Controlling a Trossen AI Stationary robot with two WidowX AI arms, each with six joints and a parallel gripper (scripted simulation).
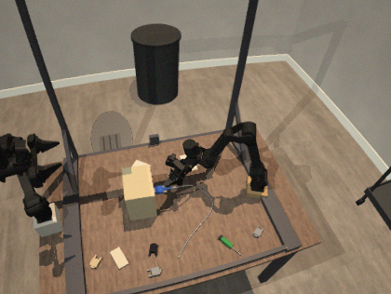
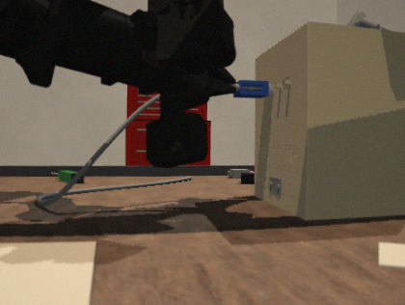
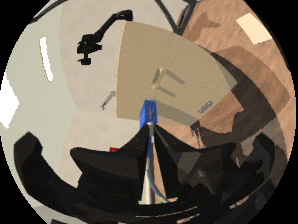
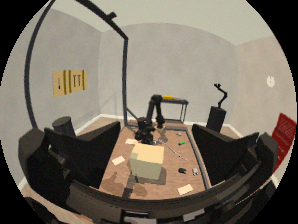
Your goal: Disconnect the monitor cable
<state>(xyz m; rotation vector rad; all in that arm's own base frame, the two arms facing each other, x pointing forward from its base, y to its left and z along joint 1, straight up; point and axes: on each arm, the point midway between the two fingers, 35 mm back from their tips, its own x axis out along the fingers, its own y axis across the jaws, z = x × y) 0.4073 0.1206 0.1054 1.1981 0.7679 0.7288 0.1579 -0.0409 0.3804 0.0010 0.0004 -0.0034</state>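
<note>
The blue plug (image 1: 159,189) (image 2: 253,91) (image 3: 147,112) sits level at the port high on the back panel of the beige box (image 1: 140,183) (image 2: 284,140) (image 3: 135,65) (image 4: 146,152). How deep it sits is hard to tell. Its grey cable (image 1: 211,209) (image 2: 103,147) droops to the table. My left gripper (image 1: 168,185) (image 2: 235,88) (image 3: 151,128) is behind the plug, its tips together on a small silver thumbscrew at the plug's rear. The other thumbscrew is hidden. My right gripper (image 1: 60,155) is open and empty, high and far from the plug.
A green screwdriver (image 1: 226,242), a black connector (image 1: 154,249) and grey connectors (image 1: 155,272) (image 1: 258,232) lie on the table. A pale card (image 1: 119,258) and a tan connector (image 1: 95,261) lie near the edge. Frame posts (image 1: 44,74) (image 1: 243,60) rise beside the table.
</note>
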